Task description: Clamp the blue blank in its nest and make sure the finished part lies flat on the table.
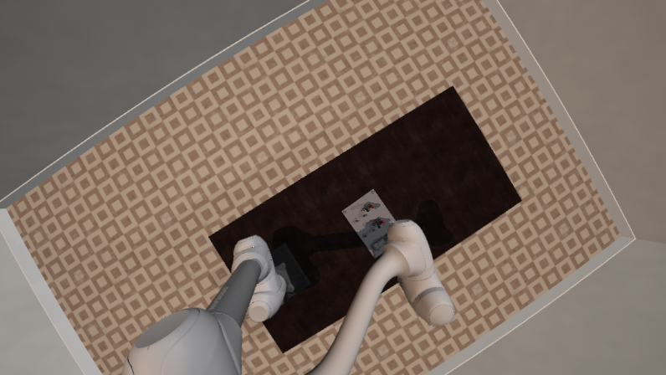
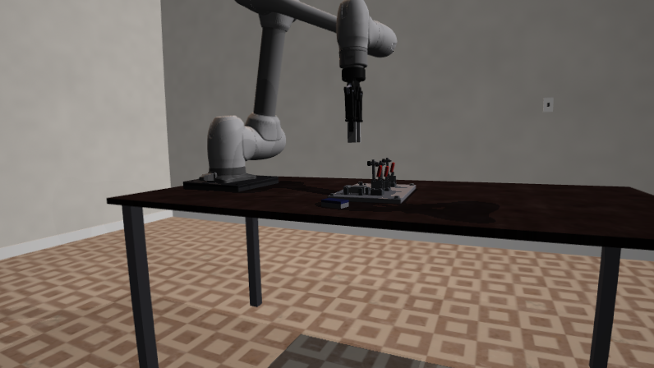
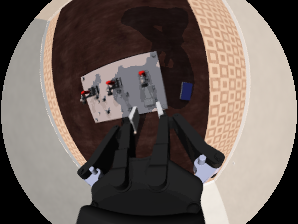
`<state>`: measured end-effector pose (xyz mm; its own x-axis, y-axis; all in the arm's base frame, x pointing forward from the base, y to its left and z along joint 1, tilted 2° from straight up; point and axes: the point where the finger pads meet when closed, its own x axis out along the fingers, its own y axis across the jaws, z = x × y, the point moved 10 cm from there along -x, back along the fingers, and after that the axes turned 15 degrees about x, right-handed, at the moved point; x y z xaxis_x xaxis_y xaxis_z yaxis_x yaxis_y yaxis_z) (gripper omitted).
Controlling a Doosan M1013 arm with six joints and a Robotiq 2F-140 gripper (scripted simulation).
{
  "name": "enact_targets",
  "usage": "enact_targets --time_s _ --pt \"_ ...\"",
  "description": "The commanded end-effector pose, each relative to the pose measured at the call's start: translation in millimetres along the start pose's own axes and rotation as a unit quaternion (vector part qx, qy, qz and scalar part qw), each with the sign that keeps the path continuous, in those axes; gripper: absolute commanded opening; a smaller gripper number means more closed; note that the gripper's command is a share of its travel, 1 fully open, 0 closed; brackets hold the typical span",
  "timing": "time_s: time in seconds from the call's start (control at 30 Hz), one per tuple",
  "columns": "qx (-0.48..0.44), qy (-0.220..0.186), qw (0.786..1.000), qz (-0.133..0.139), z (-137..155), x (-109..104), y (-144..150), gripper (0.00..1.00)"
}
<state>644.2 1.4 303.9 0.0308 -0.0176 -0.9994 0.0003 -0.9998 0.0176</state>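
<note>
The blank, with a blue top, [image 2: 335, 201] [image 3: 186, 91] lies flat on the table beside the fixture plate [image 1: 350, 212] [image 2: 389, 200] [image 3: 127, 68]. In the top view the arm hides it. The plate carries three clamps with red handles; the clamp nearest the blank [image 3: 143, 79] stands over a shaded nest. A grey block-like shape [image 3: 150, 98] shows there, but I cannot tell surely whether it is the finished part, and no slot can be made out. In the exterior view at least two clamp bars stand raised. My gripper [image 2: 354, 140] [image 3: 147, 109] is partly open and empty, high above the plate.
The middle clamp [image 3: 113, 86] and the far clamp [image 3: 93, 94] stand up from the plate as obstacles, with small pads and blocks around them. The blank lies near the long edge of the dark table [image 1: 419, 139] [image 2: 526, 205]. The arm's base plate [image 2: 246, 184] is at the table's end.
</note>
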Motion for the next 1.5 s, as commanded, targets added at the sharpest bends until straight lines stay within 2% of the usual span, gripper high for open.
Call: enact_targets --time_s 0.0,0.03,0.07,0.17,0.3,0.37,0.47,0.53,1.47 --pt "0.000 0.000 1.000 0.000 0.0 -0.1 0.0 0.28" --pt "0.000 0.000 1.000 0.000 0.0 -0.1 0.0 0.28" --pt "0.000 0.000 1.000 0.000 0.0 0.1 0.0 0.58" --pt "0.000 0.000 1.000 0.001 0.1 8.4 -0.2 0.58" --pt "0.000 0.000 1.000 0.001 0.1 39.7 -0.1 0.58" --pt "0.000 0.000 1.000 0.001 0.1 39.7 -0.1 0.58" --pt "0.000 0.000 1.000 0.001 0.1 62.2 -0.1 0.58" --pt "0.000 0.000 1.000 0.001 0.0 69.5 -0.1 0.58" --pt "0.000 0.000 1.000 0.001 -2.0 70.8 -0.5 0.58"
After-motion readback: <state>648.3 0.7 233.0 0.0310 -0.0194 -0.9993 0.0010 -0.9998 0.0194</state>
